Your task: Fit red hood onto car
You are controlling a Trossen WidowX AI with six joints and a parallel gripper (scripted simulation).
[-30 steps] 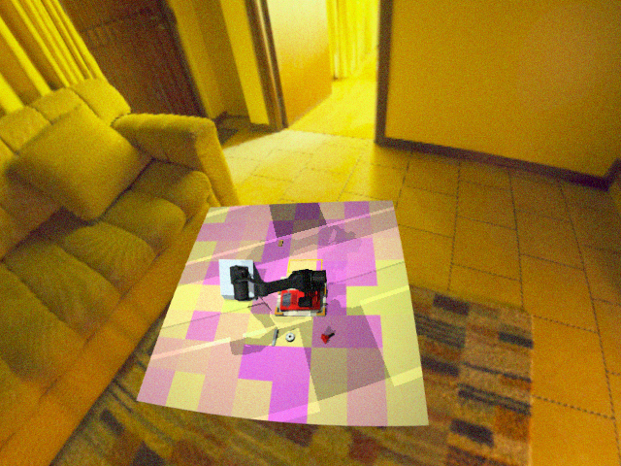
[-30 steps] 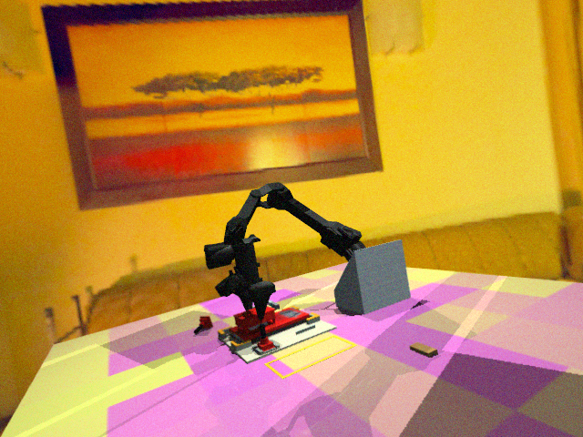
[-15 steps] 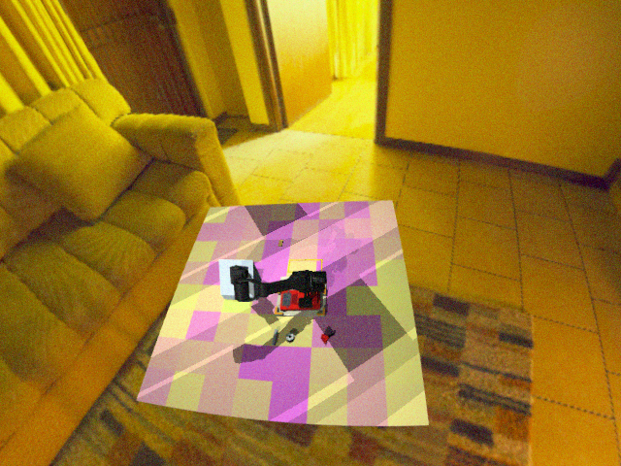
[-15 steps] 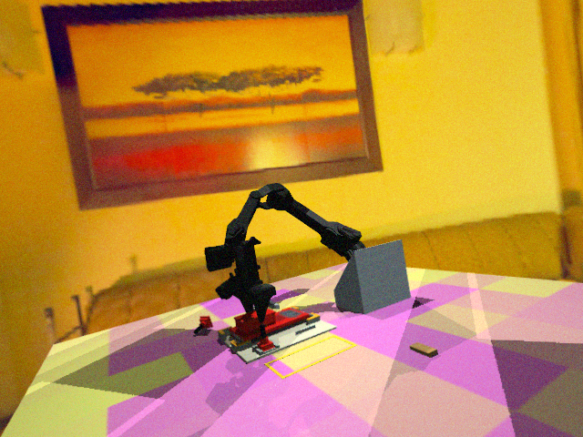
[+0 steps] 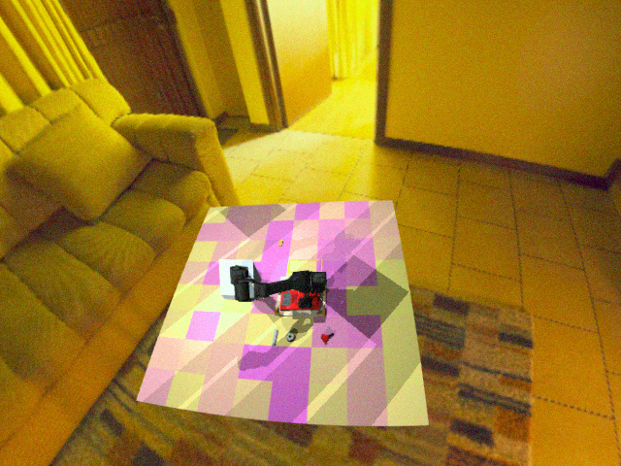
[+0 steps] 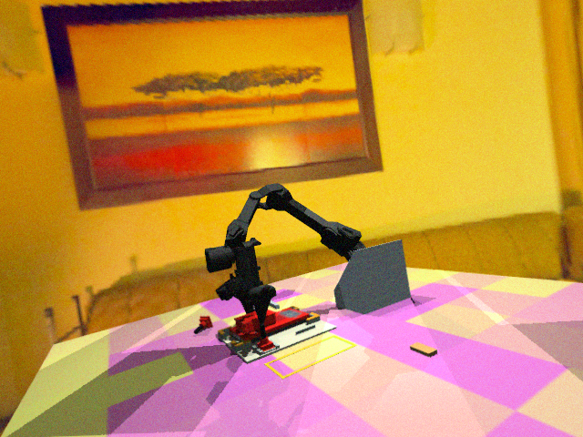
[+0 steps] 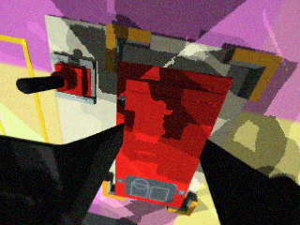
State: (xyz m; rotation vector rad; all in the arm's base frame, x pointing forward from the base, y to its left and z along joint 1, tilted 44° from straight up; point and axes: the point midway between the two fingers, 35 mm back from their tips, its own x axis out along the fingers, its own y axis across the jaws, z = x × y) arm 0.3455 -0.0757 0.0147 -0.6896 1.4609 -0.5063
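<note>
The red hood (image 7: 187, 103) (image 6: 247, 324) is between my fingers, over the end of the car deck where the engine sits. My gripper (image 7: 162, 132) (image 6: 256, 324) is shut on it, with one finger at each side. The red chassis (image 7: 145, 169) (image 5: 288, 301) (image 6: 294, 314), with a grey windshield panel, lies in the jig (image 7: 77, 124) (image 6: 324, 329), a white plate with orange-and-grey corner brackets. The hood looks level and very low on the deck. Its underside, the pegs and the engine are hidden, so I cannot tell whether it sits fully flat.
A red part with a black handle (image 7: 72, 80) (image 6: 266, 345) stands in a grey frame on the jig plate. A yellow outline (image 7: 36, 94) (image 5: 305, 259) marks the table beside it. A red-and-black piece (image 5: 326, 338) (image 6: 203, 321), a wheel (image 5: 290, 337), a rod (image 5: 275, 337) and an orange block (image 5: 280, 243) (image 6: 424, 349) lie around.
</note>
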